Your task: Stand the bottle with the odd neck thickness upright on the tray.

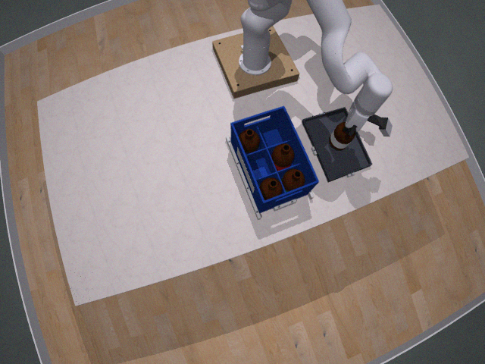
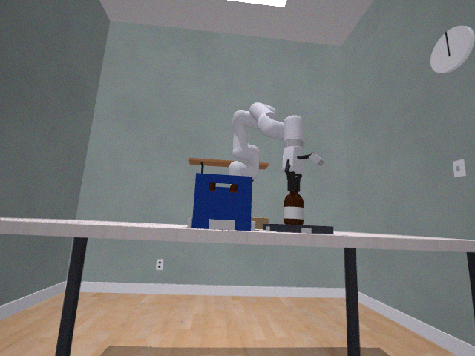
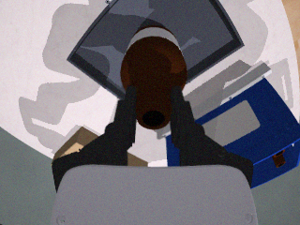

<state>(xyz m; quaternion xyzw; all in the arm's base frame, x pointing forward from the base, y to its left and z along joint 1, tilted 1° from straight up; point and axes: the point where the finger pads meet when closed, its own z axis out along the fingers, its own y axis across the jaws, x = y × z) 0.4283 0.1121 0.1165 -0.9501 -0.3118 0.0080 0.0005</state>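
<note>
Pale green walls (image 2: pixel 172 96) and a white tabletop (image 1: pixel 136 176) (image 2: pixel 115 231) (image 3: pixel 23 84) are lit from above. By the gripper (image 1: pixel 349 129) (image 2: pixel 293 190) (image 3: pixel 153 98), a brown bottle (image 1: pixel 340 141) (image 2: pixel 293 202) (image 3: pixel 154 66) is gripped at the neck, a black finger being pressed to either side. It is held upright, mouth up, over the dark tray (image 1: pixel 344 164) (image 2: pixel 322 230) (image 3: pixel 206 23), within its rim (whether the base is touched by the tray floor cannot be told). Its body is wrapped in a white label, on which no writing can be read. Beside the tray, the blue crate (image 1: pixel 301 145) (image 2: pixel 222 207) (image 3: pixel 277 112) is divided into six compartments. Four of them are occupied by upright brown bottles (image 1: pixel 283 155); a red patch can be seen at the foot of one. Farther out, the arm is mounted on a wooden base (image 1: pixel 225 48) (image 2: pixel 260 222) (image 3: pixel 80 141), and a round clock (image 2: pixel 453 50) is hung on the side wall.
</note>
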